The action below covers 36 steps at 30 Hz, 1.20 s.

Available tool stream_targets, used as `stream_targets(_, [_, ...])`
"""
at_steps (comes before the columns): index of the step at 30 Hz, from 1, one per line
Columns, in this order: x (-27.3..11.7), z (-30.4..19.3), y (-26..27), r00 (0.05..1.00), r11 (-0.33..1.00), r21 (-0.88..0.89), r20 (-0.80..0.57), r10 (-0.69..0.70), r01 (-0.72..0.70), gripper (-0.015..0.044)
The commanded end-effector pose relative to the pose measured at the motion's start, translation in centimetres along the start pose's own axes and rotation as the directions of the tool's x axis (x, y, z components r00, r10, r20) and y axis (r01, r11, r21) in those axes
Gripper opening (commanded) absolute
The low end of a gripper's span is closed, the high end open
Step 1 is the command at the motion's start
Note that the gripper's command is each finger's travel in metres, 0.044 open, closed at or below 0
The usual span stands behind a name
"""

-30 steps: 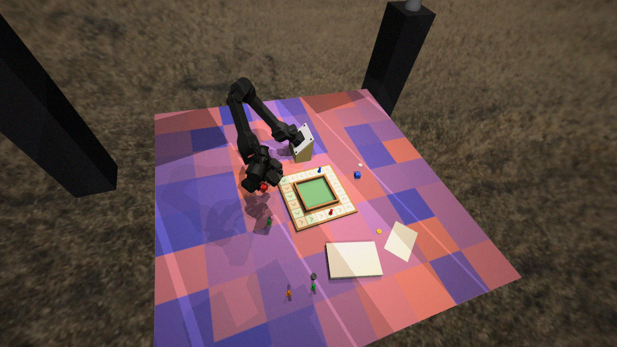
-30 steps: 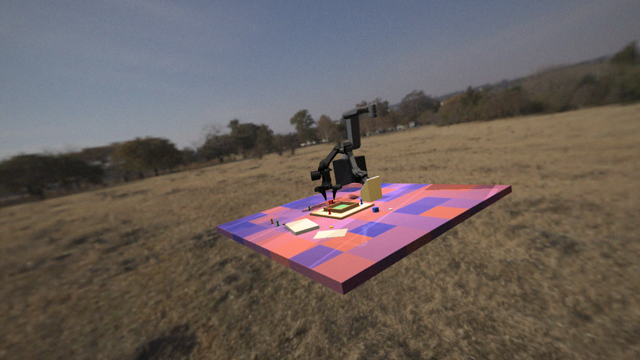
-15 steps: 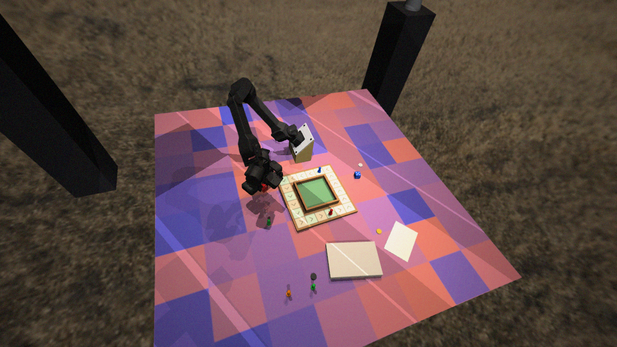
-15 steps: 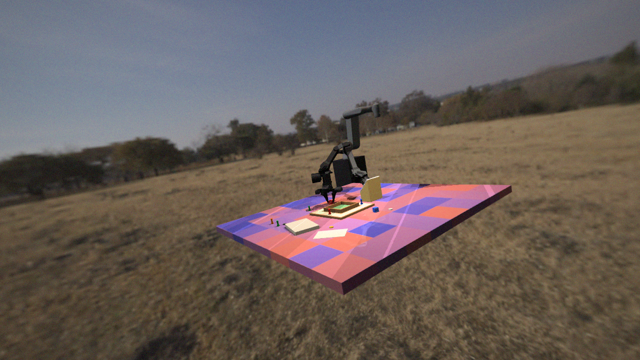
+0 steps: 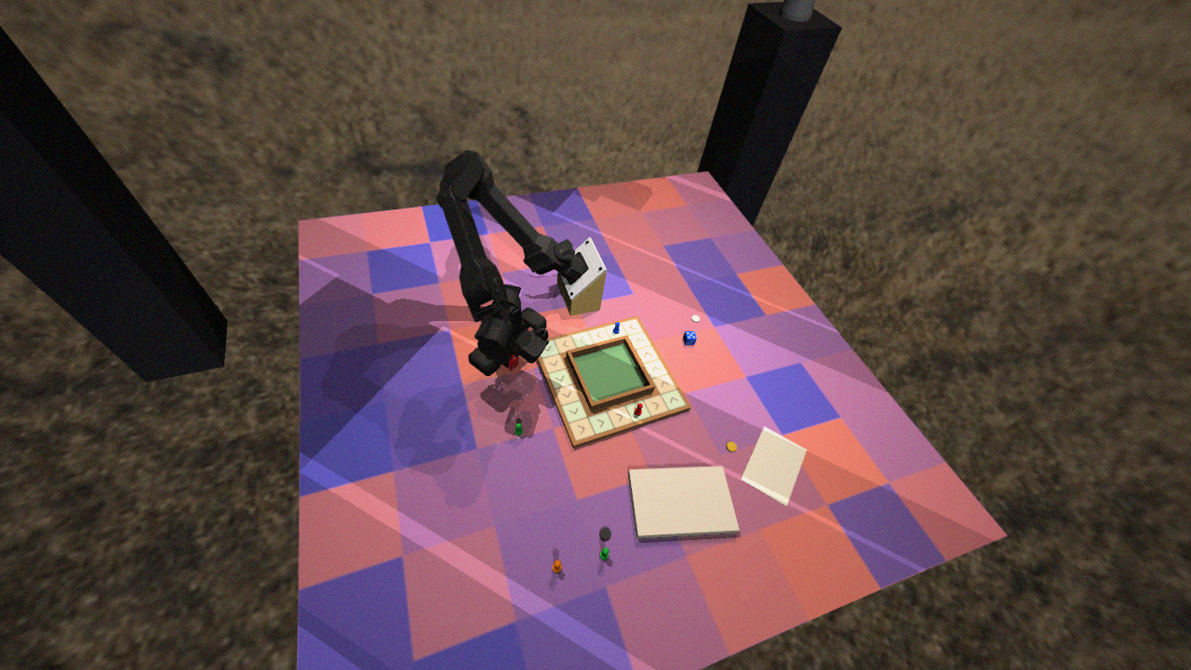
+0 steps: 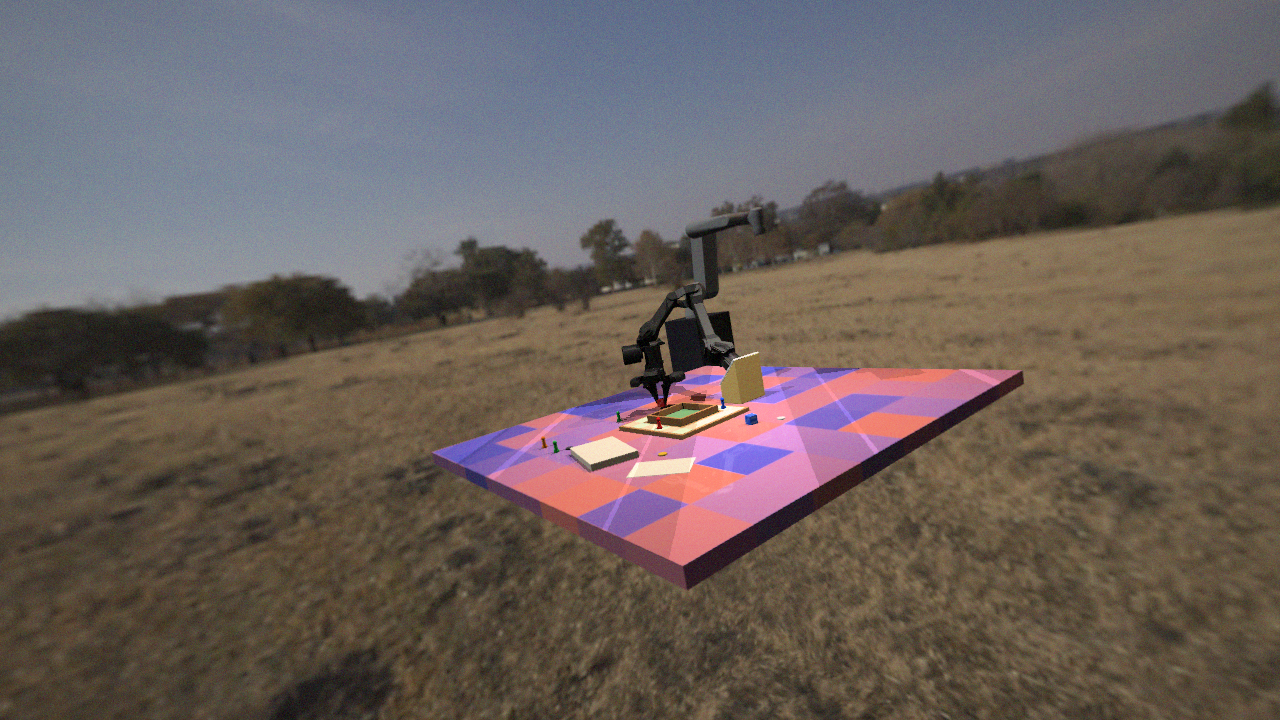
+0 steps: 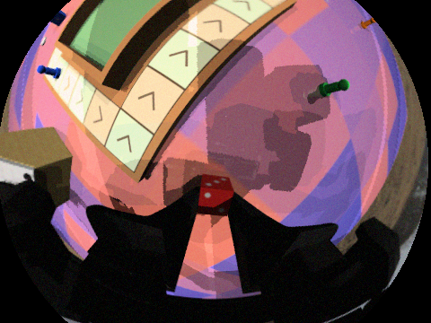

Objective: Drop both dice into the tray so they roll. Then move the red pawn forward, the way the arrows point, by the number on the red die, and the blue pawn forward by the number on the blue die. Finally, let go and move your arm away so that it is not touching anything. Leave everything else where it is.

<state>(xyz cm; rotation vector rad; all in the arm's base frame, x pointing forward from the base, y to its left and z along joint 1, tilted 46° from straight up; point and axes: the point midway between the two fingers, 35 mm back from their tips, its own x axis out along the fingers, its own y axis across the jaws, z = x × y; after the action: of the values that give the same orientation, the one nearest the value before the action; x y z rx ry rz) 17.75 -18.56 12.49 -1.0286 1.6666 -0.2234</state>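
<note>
My gripper [image 5: 514, 363] [image 6: 663, 403] [image 7: 214, 193] is shut on the red die [image 5: 513, 361] [image 7: 216, 194], at or close to table height beside a corner of the board [image 5: 599, 422] [image 7: 180, 58]. The tray [image 5: 608, 374] [image 6: 683, 413] [image 7: 103, 36] in the board's middle has a green floor and holds no die. The blue die [image 5: 689, 337] [image 6: 750, 419] [image 7: 57, 18] lies on the table beyond the board. The red pawn [image 5: 638, 409] [image 6: 659, 423] stands on one side of the track, the blue pawn [image 5: 616, 328] [image 6: 723, 403] [image 7: 49, 71] on the opposite side.
A wedge-shaped box [image 5: 585, 298] [image 6: 742, 380] stands near the arm. A green pawn [image 5: 517, 428] [image 7: 334, 87] stands near the gripper. A pale slab [image 5: 684, 502], a sheet [image 5: 774, 466], another green pawn [image 5: 604, 554], an orange pawn [image 5: 556, 566] and small discs lie farther out.
</note>
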Motion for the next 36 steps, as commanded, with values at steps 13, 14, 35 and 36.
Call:
stream_targets(13, [-6.7, 1.2, 0.1, 1.0, 1.0, 0.006, 0.009, 0.019, -0.019, 0.0])
stream_targets(14, [-7.1, 1.2, 0.1, 1.0, 1.0, 0.006, 0.008, 0.019, -0.019, 0.0])
stream_targets(35, [-11.0, 4.1, 1.2, 1.0, 0.992, -0.127, 0.018, 0.008, -0.006, 0.0])
stream_targets(36, [-11.0, 4.6, 1.4, 1.0, 0.989, -0.149, 0.021, 0.01, -0.007, 0.0])
